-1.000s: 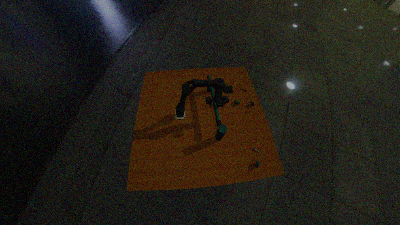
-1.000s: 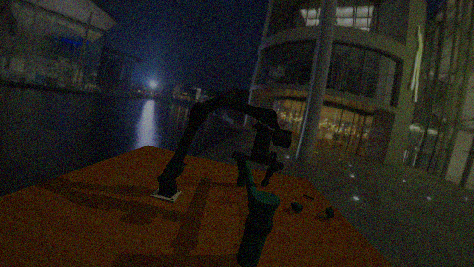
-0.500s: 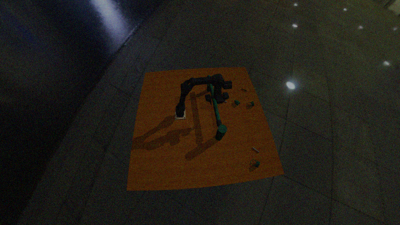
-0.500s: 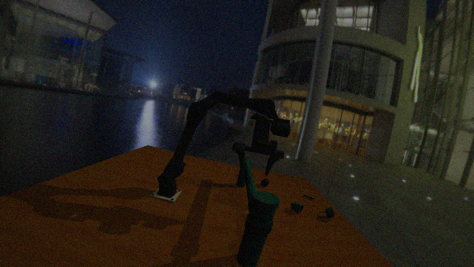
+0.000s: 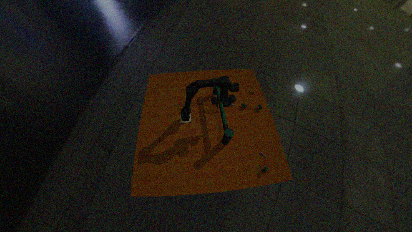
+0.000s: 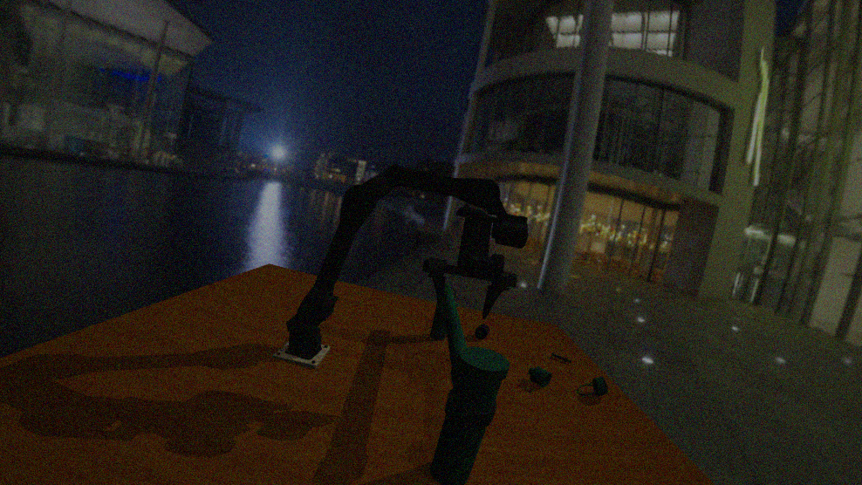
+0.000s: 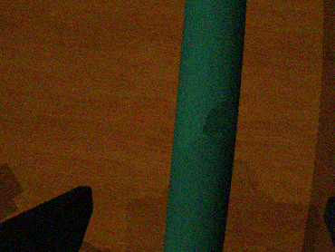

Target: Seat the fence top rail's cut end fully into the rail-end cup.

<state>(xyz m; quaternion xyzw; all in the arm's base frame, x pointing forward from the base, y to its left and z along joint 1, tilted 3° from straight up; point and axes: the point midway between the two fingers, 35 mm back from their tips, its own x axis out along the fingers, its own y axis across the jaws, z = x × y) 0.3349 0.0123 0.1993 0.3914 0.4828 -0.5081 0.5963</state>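
The green top rail [image 5: 222, 114] [image 6: 453, 317] [image 7: 209, 68] slopes to the big post [image 5: 229, 133] [image 6: 462, 437]. Its near end meets the dark rail-end cup [image 5: 225, 126] just below the post cap [image 6: 485, 359]; the frames are too dark to tell how deep it sits. The brace band shows only faintly, high on the post. The loop cap at the far end is mostly hidden by the arm. My gripper [image 5: 222, 102] [image 6: 461, 318] [image 7: 210, 204] is open and empty, its fingers on either side of the rail. The wrist view shows gaps on both sides, with no contact visible.
Loose green fittings [image 5: 244, 105] [image 5: 259, 107] [image 6: 540, 376] [image 6: 598, 385] lie right of the rail, near a thin dark piece [image 5: 251, 92] [image 6: 560, 358]. Another fitting [image 5: 264, 169] and a thin pale piece [image 5: 263, 154] lie near the front right. The arm's base plate [image 5: 185, 122] [image 6: 313, 363] stands left.
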